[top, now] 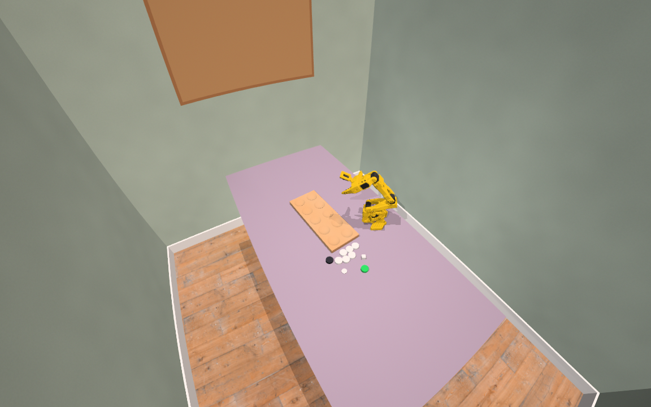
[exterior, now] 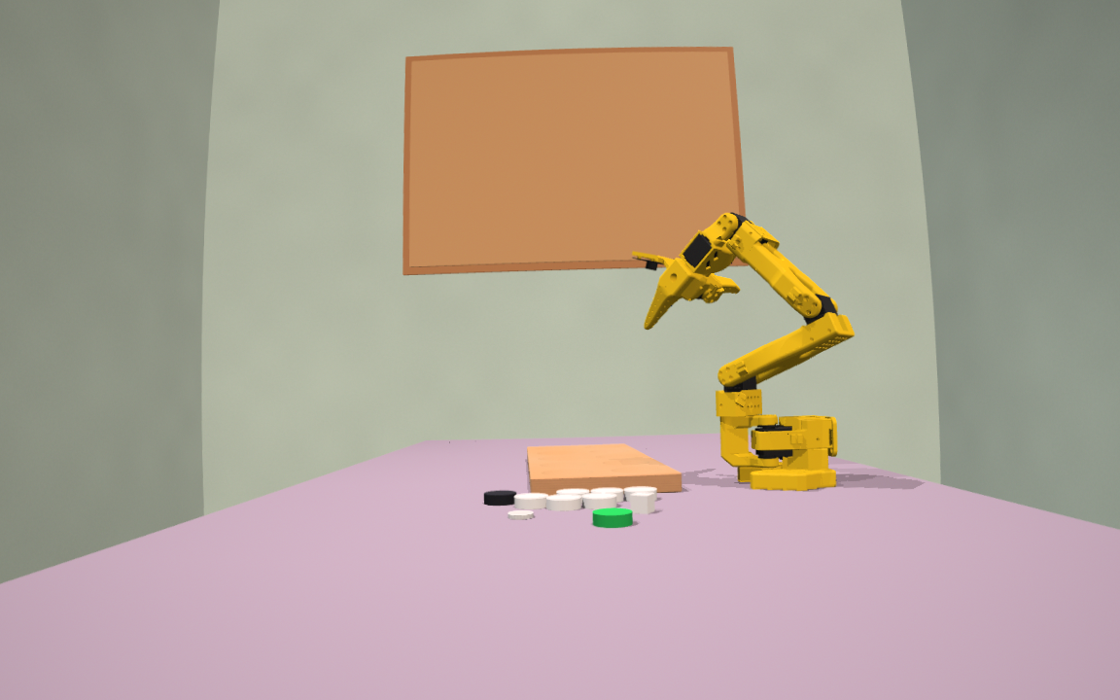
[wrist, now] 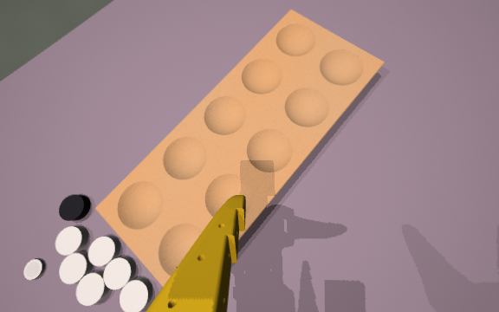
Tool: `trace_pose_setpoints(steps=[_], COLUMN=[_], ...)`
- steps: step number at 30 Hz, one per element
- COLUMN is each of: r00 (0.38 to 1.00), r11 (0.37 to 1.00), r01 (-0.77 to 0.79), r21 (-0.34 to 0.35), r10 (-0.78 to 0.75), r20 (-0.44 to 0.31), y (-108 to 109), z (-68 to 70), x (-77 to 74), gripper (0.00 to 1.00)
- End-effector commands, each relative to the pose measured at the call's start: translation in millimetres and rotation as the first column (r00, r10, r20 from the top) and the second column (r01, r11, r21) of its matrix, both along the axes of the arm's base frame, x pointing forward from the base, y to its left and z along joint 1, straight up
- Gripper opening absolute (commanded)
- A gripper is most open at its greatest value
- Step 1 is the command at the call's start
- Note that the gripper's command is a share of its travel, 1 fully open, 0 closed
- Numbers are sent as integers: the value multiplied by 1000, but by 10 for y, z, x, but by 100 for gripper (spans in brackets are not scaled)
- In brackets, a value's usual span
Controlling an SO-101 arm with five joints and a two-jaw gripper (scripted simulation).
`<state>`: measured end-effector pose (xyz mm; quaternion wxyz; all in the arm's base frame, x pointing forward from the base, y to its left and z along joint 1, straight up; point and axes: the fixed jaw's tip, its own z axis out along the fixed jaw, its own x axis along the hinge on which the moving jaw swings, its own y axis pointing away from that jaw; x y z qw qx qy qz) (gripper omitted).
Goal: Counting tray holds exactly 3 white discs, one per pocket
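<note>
The orange counting tray (top: 344, 242) (exterior: 603, 483) (wrist: 297, 75) lies flat, with two rows of round pockets. No disc shows in any pocket; my finger hides parts of two. Several white discs lie in a close cluster off the tray's short end, among them one white disc (top: 338, 260) (exterior: 531, 501) (wrist: 68, 240) beside the black disc (top: 329, 260) (exterior: 500, 498) (wrist: 73, 207) and another white disc (top: 354, 246) (wrist: 134, 296) at the other end. My gripper (exterior: 692, 307) is wide open and empty, high above the table. One finger is outside the wrist view.
A smaller, thinner white disc (top: 344, 271) (exterior: 520, 515) (wrist: 33, 269) lies outside the cluster. A white cube (top: 363, 256) (exterior: 643, 503) and a green disc (top: 364, 268) (exterior: 612, 518) lie nearby. The arm's base (top: 377, 226) (exterior: 791, 478) stands beside the tray's long side.
</note>
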<state>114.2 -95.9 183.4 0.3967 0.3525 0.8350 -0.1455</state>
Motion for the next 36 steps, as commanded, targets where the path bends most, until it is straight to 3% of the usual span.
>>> trace_pose_setpoints(steps=[1, 36], r00=[1000, 998], r11=[1000, 998], r01=[1, -55], r21=[-18, -40], r10=[-1, 55], r20=[15, -16], y=[-10, 10], z=[49, 42], x=[2, 36], gripper=[100, 100])
